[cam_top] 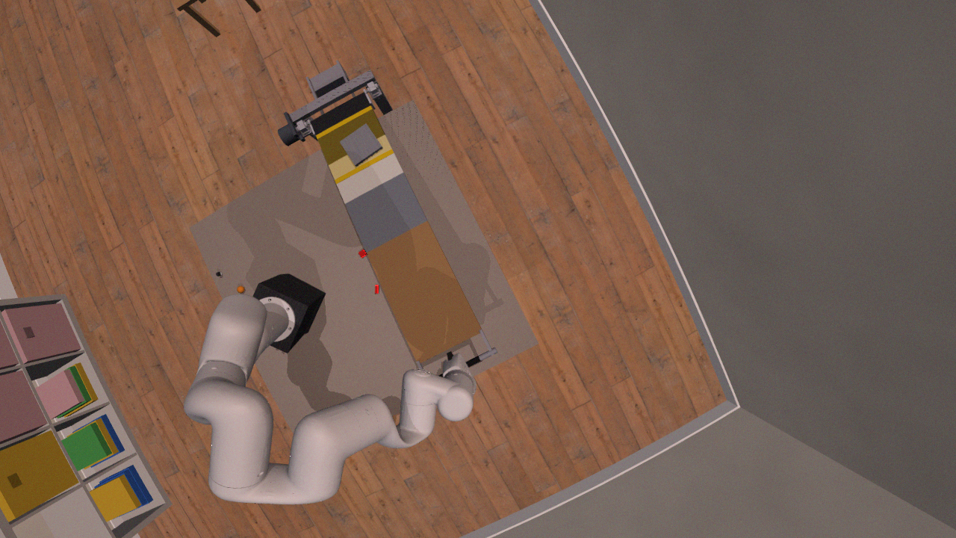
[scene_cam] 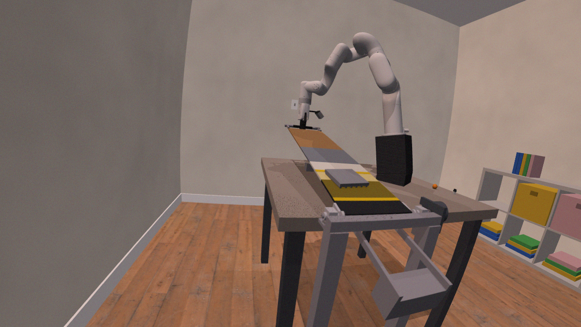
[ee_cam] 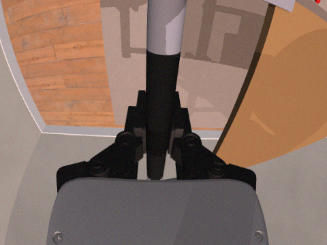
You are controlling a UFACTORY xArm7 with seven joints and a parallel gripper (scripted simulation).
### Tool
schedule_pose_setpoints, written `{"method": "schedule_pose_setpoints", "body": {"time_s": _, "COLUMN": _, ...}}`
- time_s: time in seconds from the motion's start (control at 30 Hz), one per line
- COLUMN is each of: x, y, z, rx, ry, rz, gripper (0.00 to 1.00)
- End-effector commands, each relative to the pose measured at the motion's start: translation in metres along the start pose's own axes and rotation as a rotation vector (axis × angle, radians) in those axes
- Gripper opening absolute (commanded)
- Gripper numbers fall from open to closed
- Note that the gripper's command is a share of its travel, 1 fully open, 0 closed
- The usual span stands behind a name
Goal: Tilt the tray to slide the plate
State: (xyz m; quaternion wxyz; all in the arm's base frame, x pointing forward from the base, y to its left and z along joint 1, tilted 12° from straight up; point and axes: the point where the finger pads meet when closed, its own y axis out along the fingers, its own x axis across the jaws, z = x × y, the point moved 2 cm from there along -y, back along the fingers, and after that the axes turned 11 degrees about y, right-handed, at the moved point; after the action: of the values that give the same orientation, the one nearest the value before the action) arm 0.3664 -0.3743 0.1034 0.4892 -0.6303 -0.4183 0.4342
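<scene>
Shelf unit (scene_cam: 486, 174) with coloured boxes (scene_cam: 533, 203)

Arm arched high, gripper clamped on the tray handle

The arm (scene_cam: 383, 73) rises from its base near the table's right edge, bends over and drops to the far end. The wrist (scene_cam: 307, 91) points straight down; the gripper (ee_cam: 159, 145) has both fingers pressed on the handle (ee_cam: 161, 95) bar.
</scene>
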Motion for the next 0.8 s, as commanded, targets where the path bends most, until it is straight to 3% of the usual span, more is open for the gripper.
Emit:
{"method": "schedule_pose_setpoints", "body": {"time_s": 0.0, "x": -0.0102, "y": 0.0531, "z": -0.0026, "rx": -0.003, "ry": 0.002, "rz": -0.001, "gripper": 0.0}}
{"method": "schedule_pose_setpoints", "body": {"time_s": 0.73, "x": -0.011, "y": 0.0596, "z": -0.0027, "rx": -0.003, "ry": 0.002, "rz": -0.001, "gripper": 0.0}}
{"method": "schedule_pose_setpoints", "body": {"time_s": 0.77, "x": -0.0097, "y": 0.0498, "z": -0.0025, "rx": -0.003, "ry": 0.002, "rz": -0.001, "gripper": 0.0}}
